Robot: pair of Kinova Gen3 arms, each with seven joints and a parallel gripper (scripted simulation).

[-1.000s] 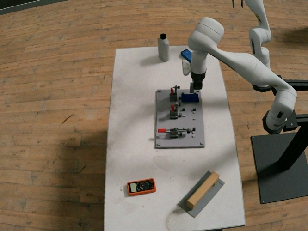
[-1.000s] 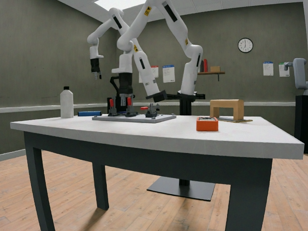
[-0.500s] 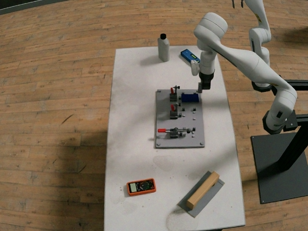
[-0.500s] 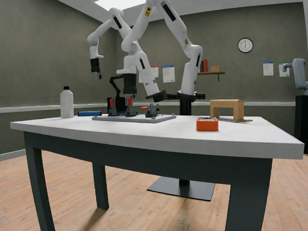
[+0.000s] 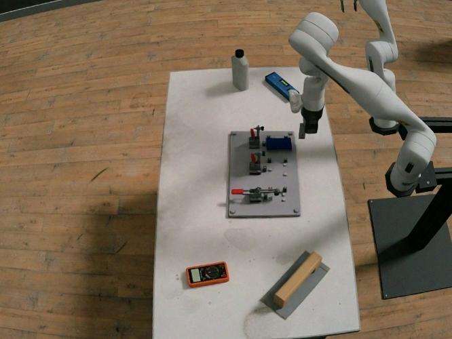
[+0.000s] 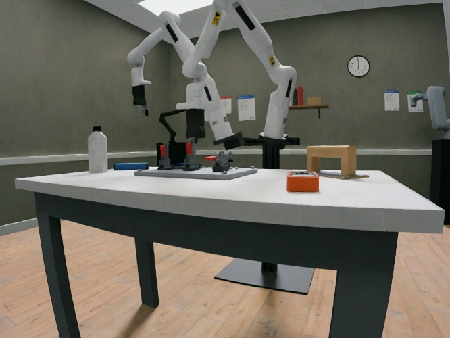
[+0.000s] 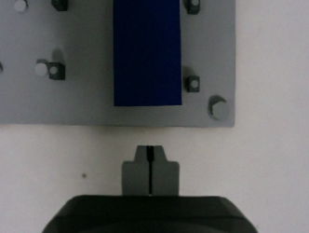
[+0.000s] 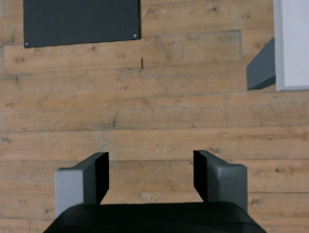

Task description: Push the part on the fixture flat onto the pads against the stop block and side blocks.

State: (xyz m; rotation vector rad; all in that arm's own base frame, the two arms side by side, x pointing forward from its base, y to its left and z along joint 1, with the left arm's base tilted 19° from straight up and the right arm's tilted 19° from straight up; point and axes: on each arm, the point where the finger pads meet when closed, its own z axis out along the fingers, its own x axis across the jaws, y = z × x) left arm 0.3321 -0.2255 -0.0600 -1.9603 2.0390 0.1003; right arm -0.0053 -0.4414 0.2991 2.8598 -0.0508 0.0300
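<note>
Left gripper (image 5: 301, 131) (image 7: 150, 154), fingers clenched on nothing, hovers beside the blue part (image 5: 279, 144) (image 7: 147, 53) on the fixture's (image 5: 265, 210) (image 6: 181, 174) (image 7: 88, 112) far right; right gripper's (image 8: 151, 177) are released. Best push low, level, toward the stop block (image 5: 263, 144).

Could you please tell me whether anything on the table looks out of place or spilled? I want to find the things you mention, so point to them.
Yes, slightly: the white tabletop (image 5: 197, 146) (image 6: 254, 196) has faint brownish blotches, one between the fixture plate (image 5: 239, 207) (image 6: 181, 175) and the trowel (image 5: 297, 280) (image 6: 330, 149), another at the trowel's lower end. They look like stains; I can't tell whether they're wet. Nothing looks tipped over.
</note>
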